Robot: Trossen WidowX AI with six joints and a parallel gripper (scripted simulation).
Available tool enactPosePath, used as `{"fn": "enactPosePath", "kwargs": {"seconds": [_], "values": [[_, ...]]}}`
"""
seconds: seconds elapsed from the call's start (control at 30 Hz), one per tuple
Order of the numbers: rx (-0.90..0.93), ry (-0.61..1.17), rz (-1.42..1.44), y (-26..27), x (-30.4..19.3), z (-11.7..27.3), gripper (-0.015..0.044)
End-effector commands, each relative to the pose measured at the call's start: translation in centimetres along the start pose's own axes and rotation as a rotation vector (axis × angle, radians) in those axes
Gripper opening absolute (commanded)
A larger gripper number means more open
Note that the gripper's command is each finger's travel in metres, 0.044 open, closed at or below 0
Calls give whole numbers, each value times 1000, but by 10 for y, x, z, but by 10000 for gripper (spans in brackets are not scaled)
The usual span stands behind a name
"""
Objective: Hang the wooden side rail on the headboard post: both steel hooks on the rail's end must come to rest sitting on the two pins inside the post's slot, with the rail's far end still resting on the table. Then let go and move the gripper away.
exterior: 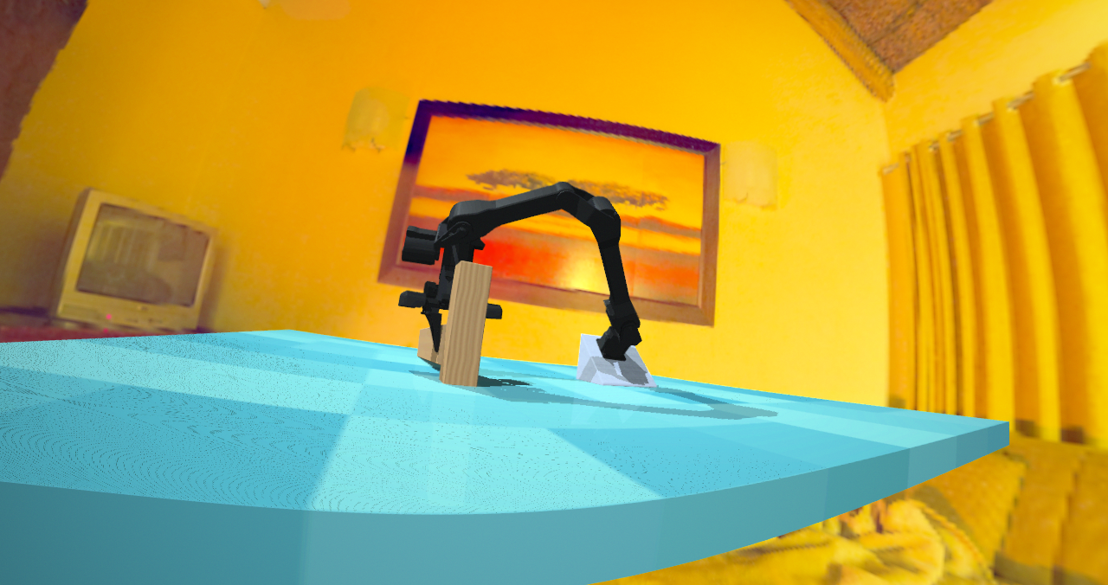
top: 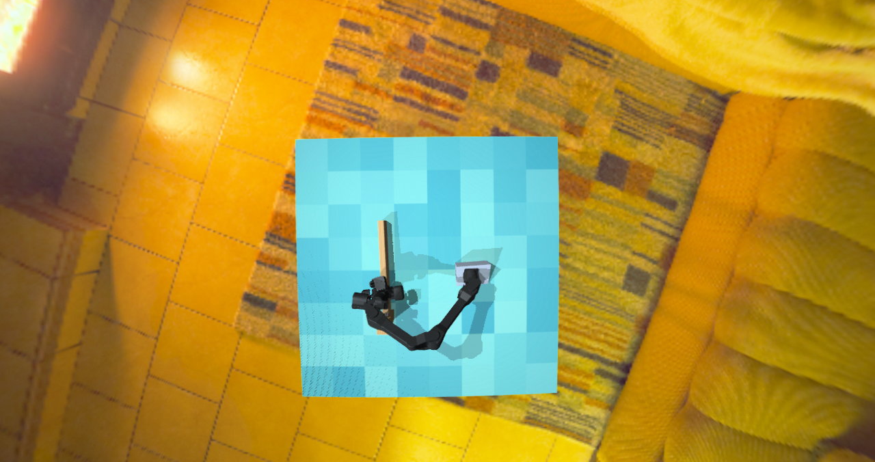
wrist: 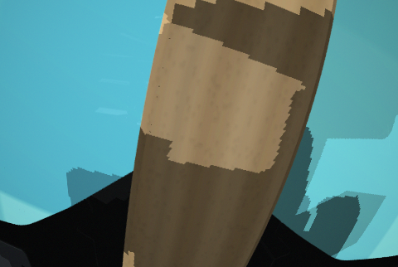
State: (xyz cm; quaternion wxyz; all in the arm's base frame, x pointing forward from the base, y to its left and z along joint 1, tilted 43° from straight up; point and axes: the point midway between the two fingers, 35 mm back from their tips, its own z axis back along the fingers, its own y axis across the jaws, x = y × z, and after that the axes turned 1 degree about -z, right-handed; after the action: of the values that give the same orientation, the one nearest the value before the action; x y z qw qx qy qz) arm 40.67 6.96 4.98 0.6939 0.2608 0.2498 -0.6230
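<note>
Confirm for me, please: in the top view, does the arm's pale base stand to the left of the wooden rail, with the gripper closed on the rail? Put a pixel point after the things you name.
Not quite: the top view shows the arm's pale base (top: 463,265) (exterior: 590,369) to the right of the wooden rail (top: 384,248) (exterior: 423,343) (wrist: 224,105). The gripper (top: 385,294) (exterior: 439,347) (wrist: 184,186) is indeed closed on the rail.

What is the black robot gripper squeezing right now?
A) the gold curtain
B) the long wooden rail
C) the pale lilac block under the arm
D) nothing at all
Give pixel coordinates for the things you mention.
B, because the wrist view shows the long wooden rail (top: 383,245) (wrist: 232,105) running down between the dark fingers of the black robot gripper (top: 384,300).
</note>
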Motion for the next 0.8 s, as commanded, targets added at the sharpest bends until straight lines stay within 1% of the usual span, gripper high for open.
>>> {"fn": "enactPosePath", "kwargs": {"seconds": [0.0, 0.77], "values": [[12, 5, 5, 2, -3, 4, 0], [12, 5, 5, 3, -5, 4, 0]]}}
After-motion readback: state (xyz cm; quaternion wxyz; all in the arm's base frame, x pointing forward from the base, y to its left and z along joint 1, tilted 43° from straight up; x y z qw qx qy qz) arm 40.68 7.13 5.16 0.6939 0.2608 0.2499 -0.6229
